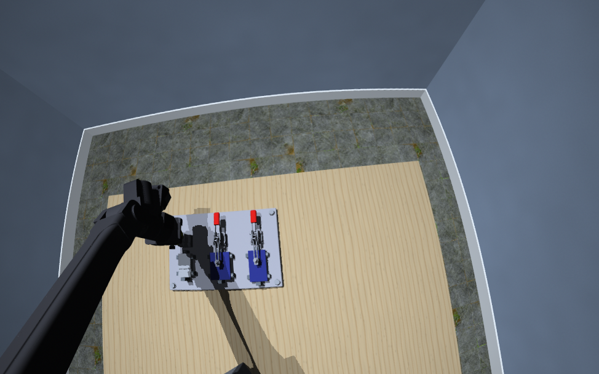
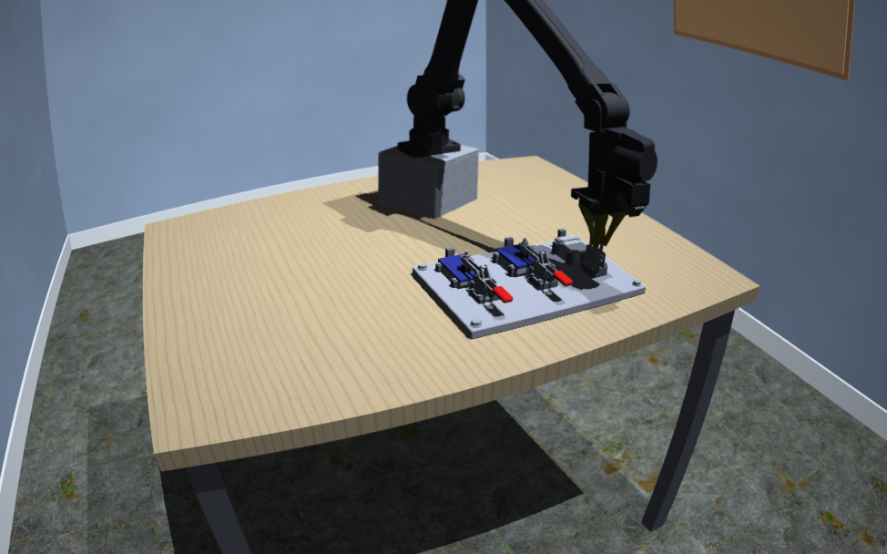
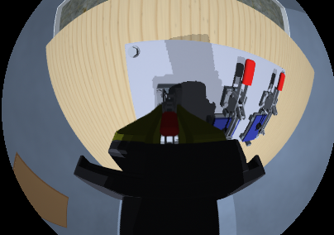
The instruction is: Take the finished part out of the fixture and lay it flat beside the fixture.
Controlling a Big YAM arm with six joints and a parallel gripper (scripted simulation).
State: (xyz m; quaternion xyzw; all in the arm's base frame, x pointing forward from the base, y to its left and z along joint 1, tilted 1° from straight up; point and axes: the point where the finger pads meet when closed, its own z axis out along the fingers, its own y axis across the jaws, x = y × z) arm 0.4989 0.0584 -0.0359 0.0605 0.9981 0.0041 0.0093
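Note:
The grey fixture plate lies on the wooden table. Two blue blanks sit under toggle clamps whose red handles lie flat. The grey finished part sits in the left-most station, also seen in the exterior view. My gripper points down over that station's clamp. In the wrist view the gripper is shut on the clamp's red handle. The clamp itself lies in my arm's shadow and the slot is hidden.
The arm's grey base block stands at the back of the table. The plate lies close to the table's near right edge. Bare wood lies around the plate on the other sides.

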